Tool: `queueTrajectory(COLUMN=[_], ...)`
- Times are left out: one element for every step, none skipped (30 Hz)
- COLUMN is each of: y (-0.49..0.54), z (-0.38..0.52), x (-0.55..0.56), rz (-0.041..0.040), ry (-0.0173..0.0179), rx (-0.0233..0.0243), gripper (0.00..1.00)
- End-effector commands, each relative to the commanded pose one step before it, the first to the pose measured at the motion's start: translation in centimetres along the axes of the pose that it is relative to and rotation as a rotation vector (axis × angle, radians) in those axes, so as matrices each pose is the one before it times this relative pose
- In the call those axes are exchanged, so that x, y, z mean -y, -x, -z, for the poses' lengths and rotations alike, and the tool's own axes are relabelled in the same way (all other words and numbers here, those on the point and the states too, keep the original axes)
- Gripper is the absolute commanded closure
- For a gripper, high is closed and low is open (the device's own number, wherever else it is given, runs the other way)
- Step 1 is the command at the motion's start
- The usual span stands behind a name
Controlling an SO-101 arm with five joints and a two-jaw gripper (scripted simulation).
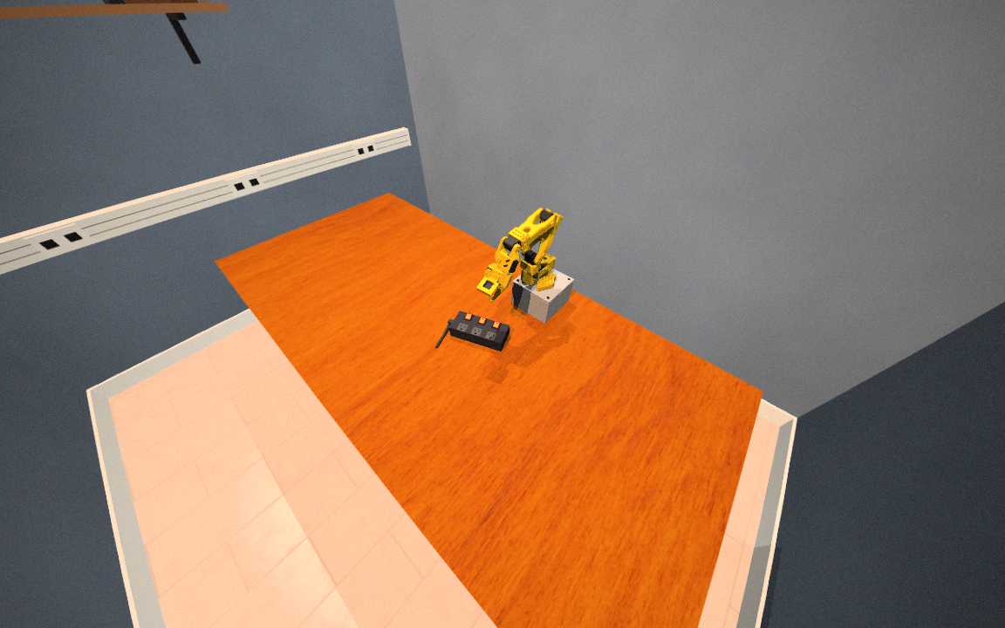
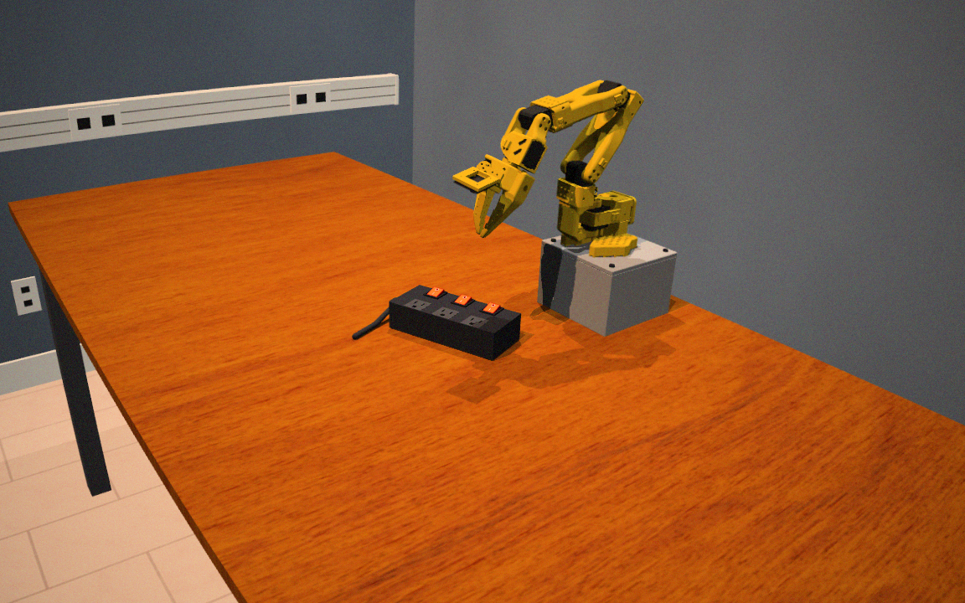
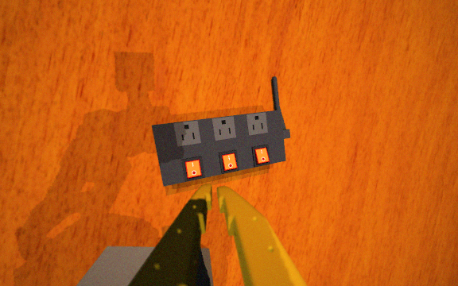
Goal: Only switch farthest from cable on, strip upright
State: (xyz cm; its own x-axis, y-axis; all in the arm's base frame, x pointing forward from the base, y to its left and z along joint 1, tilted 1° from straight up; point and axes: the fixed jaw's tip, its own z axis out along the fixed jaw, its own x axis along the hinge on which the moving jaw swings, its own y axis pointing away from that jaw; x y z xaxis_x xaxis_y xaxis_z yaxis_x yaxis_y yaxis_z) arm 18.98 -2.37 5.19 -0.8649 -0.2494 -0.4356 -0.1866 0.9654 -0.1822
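Table: My table [image 2: 471, 465] was a big flat top of shiny orange wood with dark streaks, on dark legs.
Power strip: The power strip [image 2: 454, 321] was a long black box, lying flat and right way up on the table, just beside my grey block.
Switches: Three little orange switches [image 3: 229, 161] sat in a row along the side nearest my arm, with three grey plug holes behind them.
Cable: A short black cable [image 2: 370, 326] stuck out of the end away from my block.
Block: My arm stood on a smooth grey block [image 2: 621, 288].
Arm: My yellow arm [image 2: 583, 127] was bent up high, then folded down.
Gripper: My gripper [image 2: 487, 222] hung in the air above the strip, pointing down, closed tight and holding nothing.
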Motion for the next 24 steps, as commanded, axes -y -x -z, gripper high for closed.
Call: queueTrajectory(y=[-0.505,0.0,0.0,0.0,0.0,0.0,-0.001,-0.004,-0.006,-0.011,-0.015,-0.021,-0.027,-0.033,-0.04,-0.047,-0.054,-0.062,-0.069,-0.077,0.0,0.0,-0.083,-0.09], z=[-0.3045,0.0,0.0,0.0,0.0,-0.0002,-0.0009,-0.0026,-0.0048,-0.0078,-0.0112,-0.0153,-0.0197,-0.0246,-0.0297,-0.0353,-0.0409,-0.0469,-0.0529,-0.0591,0.0,0.0,-0.0653,-0.0716], x=[0.039,0.0,0.0,0.0,0.0,0.0,0.001,0.002,0.004,0.007,0.01,0.013,0.017,0.022,0.027,0.032,0.038,0.044,0.051,0.058,0.0,0.0,0.065,0.073], rz=[-0.00308,0.0,0.0,0.0,0.0,-0.00005,-0.00032,-0.00085,-0.0016,-0.00257,-0.00372,-0.00505,-0.00653,-0.00814,-0.00986,-0.01168,-0.01359,-0.01555,-0.01757,-0.01963,0.0,0.0,-0.0217,-0.02378], ry=[0.0035,0.0,0.0,0.0,0.0,0.0,0.0,0.0,-0.00001,-0.00001,-0.00001,-0.00002,-0.00003,-0.00005,-0.00007,-0.0001,-0.00015,-0.00021,-0.00028,-0.00037,0.0,0.0,-0.00048,-0.00061], rx=[-0.02079,-0.00001,0.00001,0.0,0.0,-0.00002,-0.00008,-0.00022,-0.00041,-0.00067,-0.00096,-0.00131,-0.00168,-0.00211,-0.00254,-0.00302,-0.00349,-0.004,-0.0045,-0.00503,0.0,0.0,-0.00553,-0.00605], gripper=[1.0,1.0,1.0,1.0,1.0,1.0,1.0,1.0,1.0,1.0,1.0,1.0,1.0,1.0,1.0,1.0,1.0,1.0,1.0,1.0,1.0,1.0,1.0,1.0])
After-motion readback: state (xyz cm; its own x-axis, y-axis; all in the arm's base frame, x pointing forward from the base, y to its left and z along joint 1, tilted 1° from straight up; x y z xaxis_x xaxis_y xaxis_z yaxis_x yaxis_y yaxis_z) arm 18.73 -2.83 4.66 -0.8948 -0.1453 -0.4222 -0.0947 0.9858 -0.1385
